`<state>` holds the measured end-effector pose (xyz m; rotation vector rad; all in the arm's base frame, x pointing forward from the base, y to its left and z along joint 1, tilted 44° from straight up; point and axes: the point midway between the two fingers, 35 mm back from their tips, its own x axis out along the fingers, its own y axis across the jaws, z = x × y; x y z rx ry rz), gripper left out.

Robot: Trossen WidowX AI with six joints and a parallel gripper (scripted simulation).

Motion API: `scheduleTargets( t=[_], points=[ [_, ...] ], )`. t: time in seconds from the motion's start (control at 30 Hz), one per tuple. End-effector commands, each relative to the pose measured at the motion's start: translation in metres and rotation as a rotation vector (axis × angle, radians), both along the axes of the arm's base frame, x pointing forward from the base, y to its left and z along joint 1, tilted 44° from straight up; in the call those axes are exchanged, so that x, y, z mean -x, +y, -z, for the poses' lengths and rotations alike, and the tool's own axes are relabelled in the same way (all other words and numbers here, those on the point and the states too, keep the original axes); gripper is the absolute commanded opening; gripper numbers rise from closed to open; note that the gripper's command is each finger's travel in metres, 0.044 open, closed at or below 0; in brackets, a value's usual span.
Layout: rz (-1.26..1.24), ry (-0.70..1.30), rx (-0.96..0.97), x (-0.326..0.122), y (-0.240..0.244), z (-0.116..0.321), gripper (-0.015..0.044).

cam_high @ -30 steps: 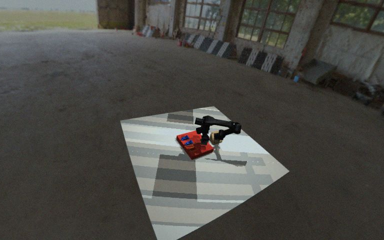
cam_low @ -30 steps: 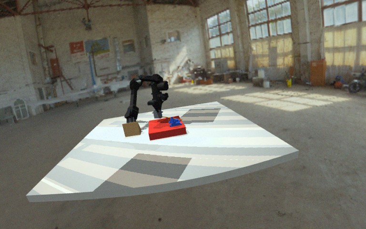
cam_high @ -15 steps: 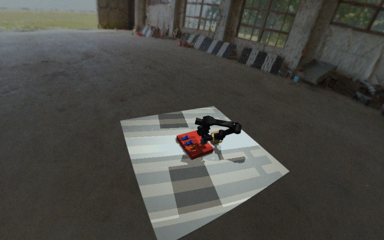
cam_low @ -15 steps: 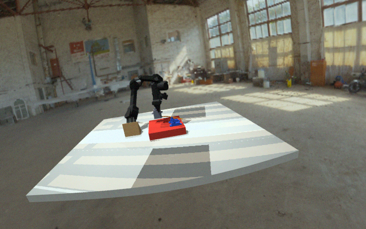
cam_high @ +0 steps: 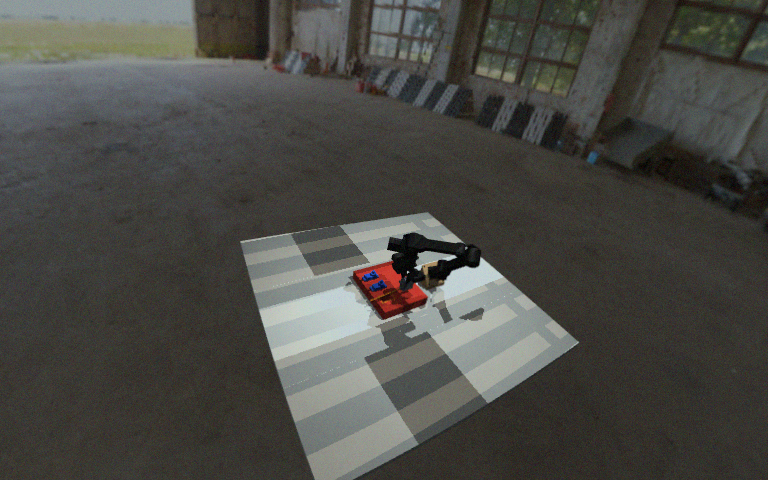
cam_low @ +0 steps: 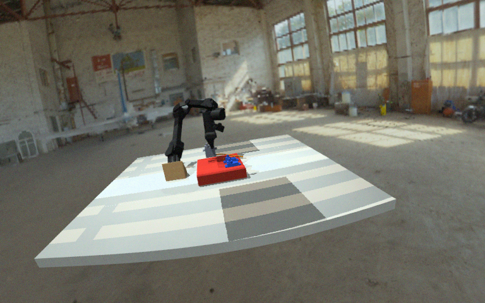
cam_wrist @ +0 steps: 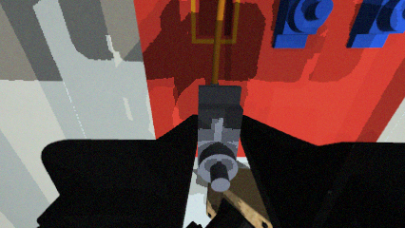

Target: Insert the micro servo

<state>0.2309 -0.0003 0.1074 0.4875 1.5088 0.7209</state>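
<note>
The grey micro servo point(cam_wrist: 218, 100) point(cam_low: 210, 151) is between the fingers of my gripper point(cam_wrist: 218, 121) point(cam_high: 405, 284), which is shut on it. Its round output shaft points toward the wrist camera. Its orange cable point(cam_wrist: 216, 64) point(cam_high: 382, 296) runs from the far end across the pocket outline. The red deck point(cam_wrist: 285, 114) point(cam_high: 415, 307) point(cam_low: 220, 177) lies below. The yellow-outlined empty pocket point(cam_wrist: 202, 41) is ahead of the servo in the wrist view, partly cut off at the top and in shadow. The servo is outside the pocket, near the deck's arm-side edge. Its exact height and the side notch cannot be made out.
Two blue servos point(cam_wrist: 304, 21) point(cam_high: 378, 286) point(cam_low: 232, 161) are seated on the deck beside the pocket. A tan block point(cam_high: 433, 275) point(cam_low: 174, 171) stands next to the deck, near the arm's base. The striped table point(cam_high: 328, 380) point(cam_low: 155, 228) bears them all.
</note>
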Motion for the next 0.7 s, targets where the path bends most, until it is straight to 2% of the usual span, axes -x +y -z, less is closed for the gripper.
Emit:
scheduleTargets(
  t=[0.0, 0.67],
  points=[
    [0.005, -0.02, 0.004, -0.02, 0.001, -0.004, 0.0],
    [0.005, -0.026, 0.003, -0.097, 0.012, -0.009, 0.0]
  ],
)
